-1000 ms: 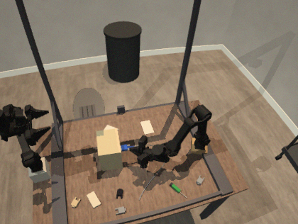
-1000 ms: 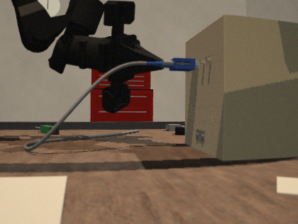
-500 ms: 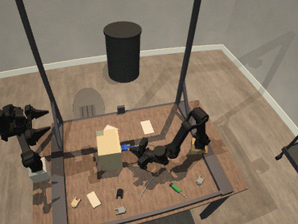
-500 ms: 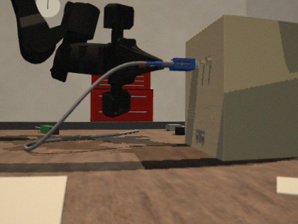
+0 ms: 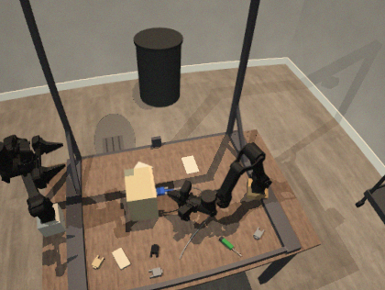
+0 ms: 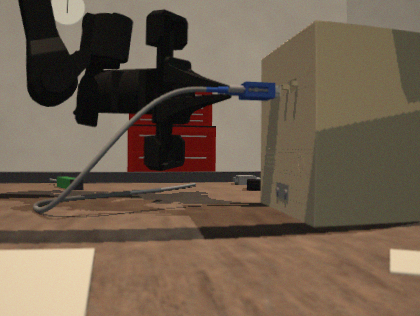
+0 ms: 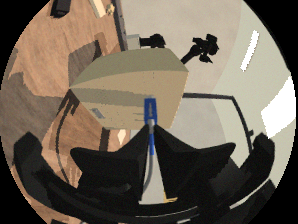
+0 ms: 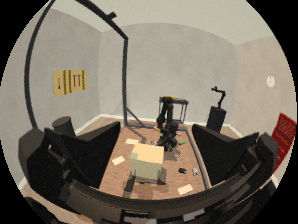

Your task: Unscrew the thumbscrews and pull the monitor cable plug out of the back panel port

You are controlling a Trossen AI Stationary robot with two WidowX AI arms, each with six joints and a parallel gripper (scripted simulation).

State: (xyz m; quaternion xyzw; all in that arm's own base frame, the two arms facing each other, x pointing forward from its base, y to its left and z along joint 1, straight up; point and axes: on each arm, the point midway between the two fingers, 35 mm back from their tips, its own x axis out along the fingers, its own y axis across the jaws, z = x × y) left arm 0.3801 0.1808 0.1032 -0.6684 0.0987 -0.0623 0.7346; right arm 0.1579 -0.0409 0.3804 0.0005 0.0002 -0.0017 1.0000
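Note:
The blue plug [image 5: 160,191] [image 6: 260,92] [image 7: 152,107] sits level against the upper back panel [image 6: 300,145] of the beige box [image 5: 141,184] [image 7: 130,82] [image 8: 147,155]. Its grey cable [image 6: 102,152] curves down to the table. My left gripper [image 6: 230,92] [image 7: 151,128] is behind the plug, its fingertips closed together on a small grey thumbscrew [image 6: 236,90]. The fingers hide most of that thumbscrew; I cannot tell how far it is turned. The other thumbscrew is not clear to see. My right gripper [image 5: 64,156] is open and empty in the air, beyond the table's far side from the left arm.
A green screwdriver [image 5: 226,243], a black adapter [image 5: 155,250] and grey adapters [image 5: 156,273] [image 5: 258,233] lie on the table [image 5: 105,229]. Pale cards [image 5: 190,164] [image 5: 121,258] lie there too. Frame posts [image 5: 243,69] [image 5: 48,78] rise at the table's edges. A lower port [image 6: 282,193] shows on the panel.

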